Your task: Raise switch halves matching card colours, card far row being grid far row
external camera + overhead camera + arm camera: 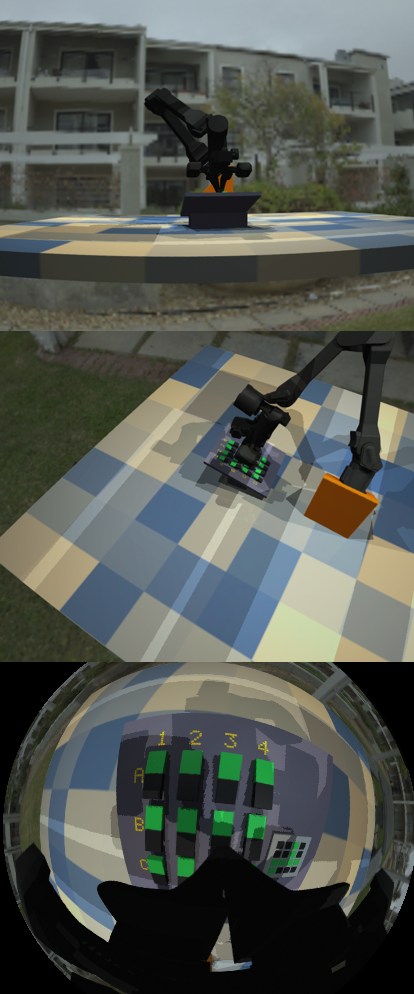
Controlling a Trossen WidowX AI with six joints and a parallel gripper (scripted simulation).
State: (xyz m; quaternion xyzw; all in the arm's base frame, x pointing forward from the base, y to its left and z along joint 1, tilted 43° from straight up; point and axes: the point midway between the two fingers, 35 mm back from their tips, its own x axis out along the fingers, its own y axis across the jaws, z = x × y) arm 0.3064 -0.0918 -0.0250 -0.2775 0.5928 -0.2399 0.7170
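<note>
Right under the tool [223,895], whose fingers are pressed together with nothing between them, sits the sloped switch panel [276,456] on the checkered counter [165,545]. From the wrist view the closed tip hides the near middle of the grid, somewhere about row C, third column; exactly which rocker it touches, or whether it touches at all, I cannot tell. The exterior view puts the tip at the panel's top surface beside a sliver of green. Just beyond the tip lies switch B3 [222,823], its long axis running straight away from the tool, green half far, dark half near. To the tool's right, near the panel's edge, is the small card [288,854]. Farther out stand row B and then row A [230,773]. A press, I judge, depends on landing squarely on one rocker's raised end without nudging its neighbours.
</note>
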